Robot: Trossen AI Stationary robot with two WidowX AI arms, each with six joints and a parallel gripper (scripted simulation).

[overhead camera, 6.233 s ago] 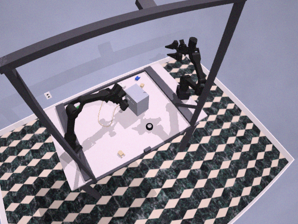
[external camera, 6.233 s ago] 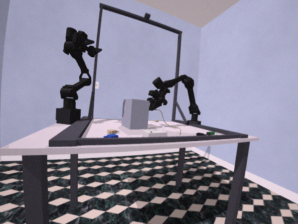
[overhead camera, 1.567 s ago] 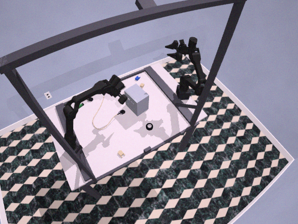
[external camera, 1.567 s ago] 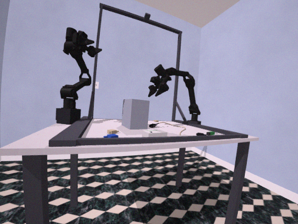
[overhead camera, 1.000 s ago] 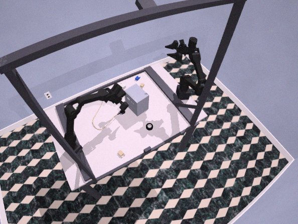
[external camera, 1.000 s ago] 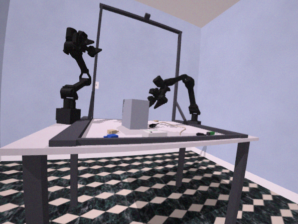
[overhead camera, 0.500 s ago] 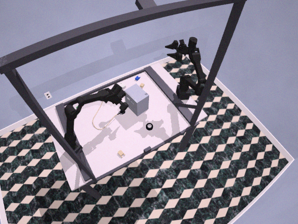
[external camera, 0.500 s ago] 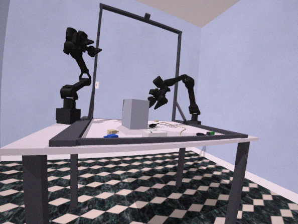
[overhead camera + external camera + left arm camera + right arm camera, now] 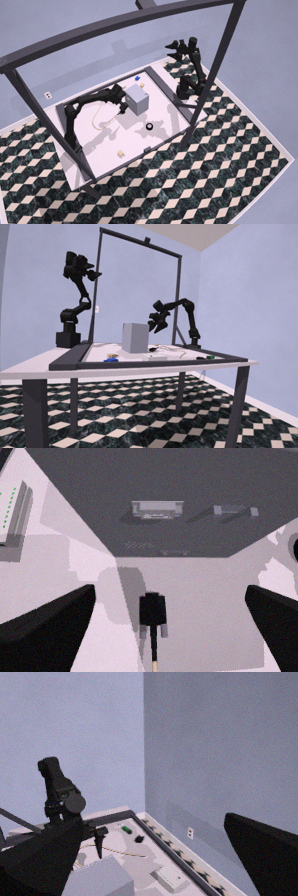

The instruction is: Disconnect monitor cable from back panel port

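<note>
The black plug (image 9: 152, 349) (image 9: 152, 609) lies on the table in front of the grey box (image 9: 136, 94) (image 9: 135, 338), apart from it. A thumbscrew shows on each side of the plug, at its cable end. The port (image 9: 158, 509) on the dark back panel is uncovered. The beige cable (image 9: 93, 120) (image 9: 154, 666) runs from the plug across the table. My left gripper (image 9: 152, 331) (image 9: 172, 592) is open and empty, in the air above the plug, touching nothing. My right gripper (image 9: 167, 50) (image 9: 98, 270) (image 9: 155, 822) is open and empty, high above its base.
A second connector (image 9: 235, 510) sits beside the port. A white box (image 9: 155, 357) (image 9: 10, 513) (image 9: 170, 878) stands near the grey box. A black ring (image 9: 149, 129), a blue piece (image 9: 137, 78) (image 9: 111, 359), beige pieces (image 9: 121, 153) and a green piece (image 9: 210, 357) (image 9: 127, 829) lie around. Frame posts border the table.
</note>
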